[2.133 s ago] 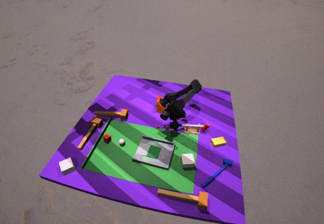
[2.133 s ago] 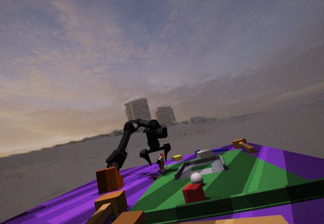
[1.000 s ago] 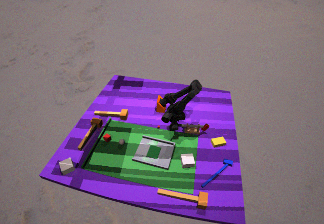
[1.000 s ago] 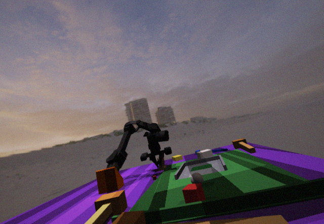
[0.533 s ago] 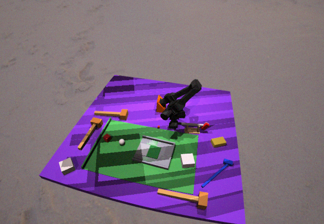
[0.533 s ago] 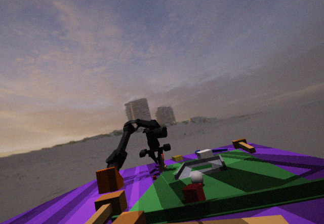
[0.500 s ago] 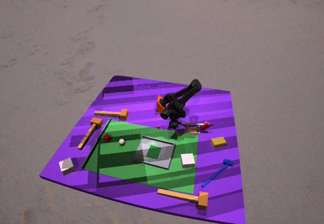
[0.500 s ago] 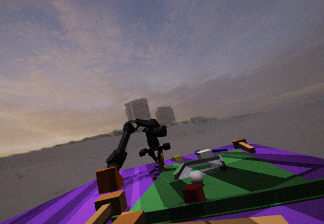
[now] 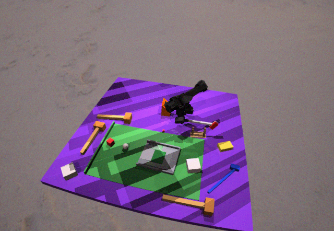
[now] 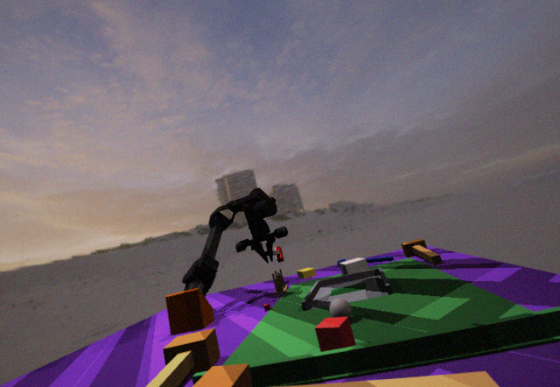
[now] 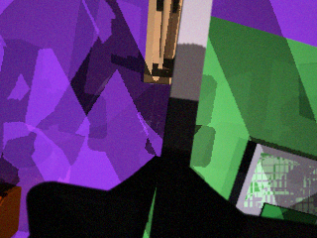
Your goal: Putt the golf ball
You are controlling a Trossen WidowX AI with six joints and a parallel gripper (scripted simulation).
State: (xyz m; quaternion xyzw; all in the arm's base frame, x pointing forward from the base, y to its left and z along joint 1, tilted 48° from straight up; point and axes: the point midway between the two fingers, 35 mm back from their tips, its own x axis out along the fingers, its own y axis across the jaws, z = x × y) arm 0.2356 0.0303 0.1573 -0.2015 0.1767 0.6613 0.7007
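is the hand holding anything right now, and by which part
Yes: the hand is shut on the red-headed putter, gripping the dark end of its grey shaft, opposite the red head, lifted above the small wooden stand.

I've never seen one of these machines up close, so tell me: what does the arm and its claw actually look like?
The arm is matte black all over, built of slim, boxy links joined by rounded, knuckle-like joints. It ends in a small black gripper with two thin, tapering fingers. No cables, labels or coloured markings are visible on it; in the wrist view it shows only as dark silhouettes.
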